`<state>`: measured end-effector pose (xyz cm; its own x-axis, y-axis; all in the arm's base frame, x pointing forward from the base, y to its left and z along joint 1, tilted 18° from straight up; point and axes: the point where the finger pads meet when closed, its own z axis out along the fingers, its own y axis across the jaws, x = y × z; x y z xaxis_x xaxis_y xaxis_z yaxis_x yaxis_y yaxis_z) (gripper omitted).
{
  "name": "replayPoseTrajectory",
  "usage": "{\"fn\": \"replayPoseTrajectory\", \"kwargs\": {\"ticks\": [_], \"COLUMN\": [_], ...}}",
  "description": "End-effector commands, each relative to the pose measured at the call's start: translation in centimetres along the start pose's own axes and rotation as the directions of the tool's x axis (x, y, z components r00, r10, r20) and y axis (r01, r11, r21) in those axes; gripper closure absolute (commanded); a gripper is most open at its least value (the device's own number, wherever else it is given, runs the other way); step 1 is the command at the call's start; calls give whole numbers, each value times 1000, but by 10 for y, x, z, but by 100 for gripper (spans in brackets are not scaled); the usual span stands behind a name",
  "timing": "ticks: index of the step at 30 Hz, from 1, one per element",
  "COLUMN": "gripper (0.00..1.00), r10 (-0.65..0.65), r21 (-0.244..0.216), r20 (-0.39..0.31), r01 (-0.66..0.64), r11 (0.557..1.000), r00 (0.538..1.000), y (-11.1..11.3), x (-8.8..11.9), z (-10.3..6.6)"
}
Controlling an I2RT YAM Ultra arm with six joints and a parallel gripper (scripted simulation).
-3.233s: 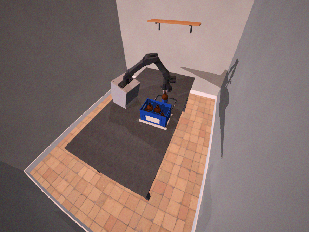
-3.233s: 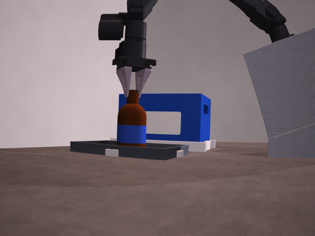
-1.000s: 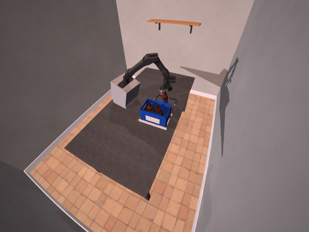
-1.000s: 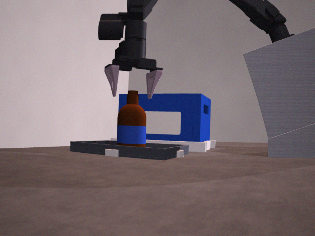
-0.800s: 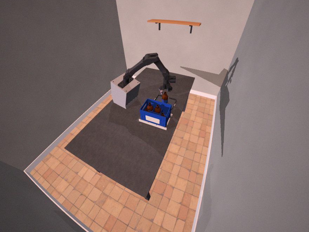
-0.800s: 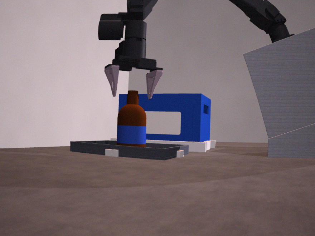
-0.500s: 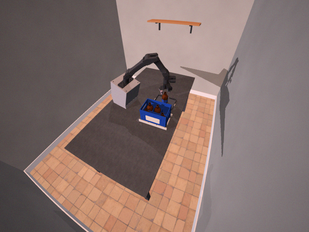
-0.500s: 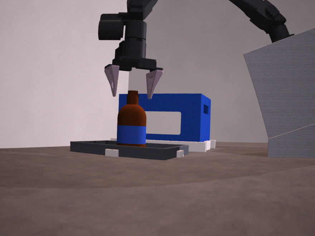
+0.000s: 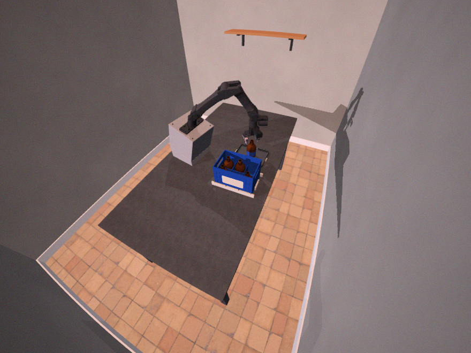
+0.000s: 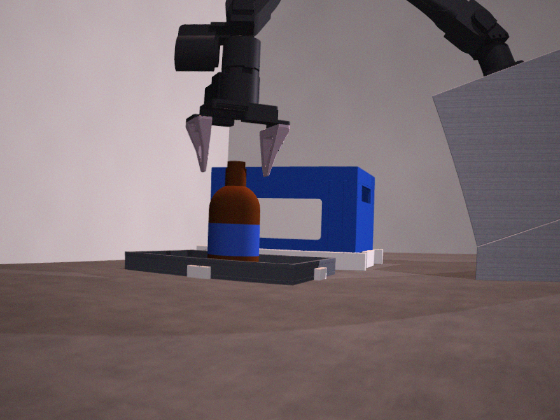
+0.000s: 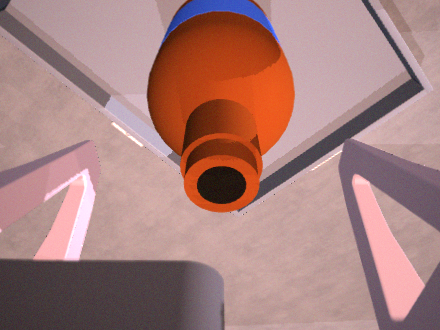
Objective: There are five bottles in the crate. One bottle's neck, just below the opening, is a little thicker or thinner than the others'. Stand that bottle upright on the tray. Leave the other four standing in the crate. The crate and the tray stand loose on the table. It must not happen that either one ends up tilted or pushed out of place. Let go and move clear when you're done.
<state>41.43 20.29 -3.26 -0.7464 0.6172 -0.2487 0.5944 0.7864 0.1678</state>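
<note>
A brown bottle with a blue label (image 9: 251, 149) (image 10: 234, 210) (image 11: 220, 73) stands upright on the dark-rimmed tray (image 9: 266, 155) (image 10: 154, 266) (image 11: 55, 63). My gripper (image 10: 235, 174) (image 11: 219, 153) is open. Its fingertips are wide apart, on either side of the bottle's mouth at about its height in the exterior view, and touch nothing. The blue crate (image 9: 220, 174) (image 10: 338, 210) stands beside the tray. Several brown bottles show in it, among them one (image 9: 228, 162) at the left and one (image 9: 240, 166) in the middle. Their lower parts are hidden by the crate walls.
White strips (image 9: 232, 189) (image 10: 350, 260) lie along the foot of the crate. Small white blocks (image 10: 198, 272) sit against the tray's outer sides. The arm's grey pedestal (image 9: 181, 145) (image 10: 513, 158) stands on the table at the other side. A wooden shelf (image 9: 265, 33) hangs on the wall.
</note>
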Motion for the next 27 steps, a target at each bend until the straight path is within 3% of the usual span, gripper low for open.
{"fn": "replayPoseTrajectory", "kwargs": {"ticks": [1, 15, 27], "gripper": [0, 0, 0], "r10": [0, -6, 2], "r21": [-20, -15, -38], "r20": [10, 7, 19], "r01": [0, 6, -1], "r11": [1000, 1000, 999], "r00": [1000, 1000, 1000], "y": [5, 4, 13], "x": [-4, 1, -4], "z": [-9, -23, -55]}}
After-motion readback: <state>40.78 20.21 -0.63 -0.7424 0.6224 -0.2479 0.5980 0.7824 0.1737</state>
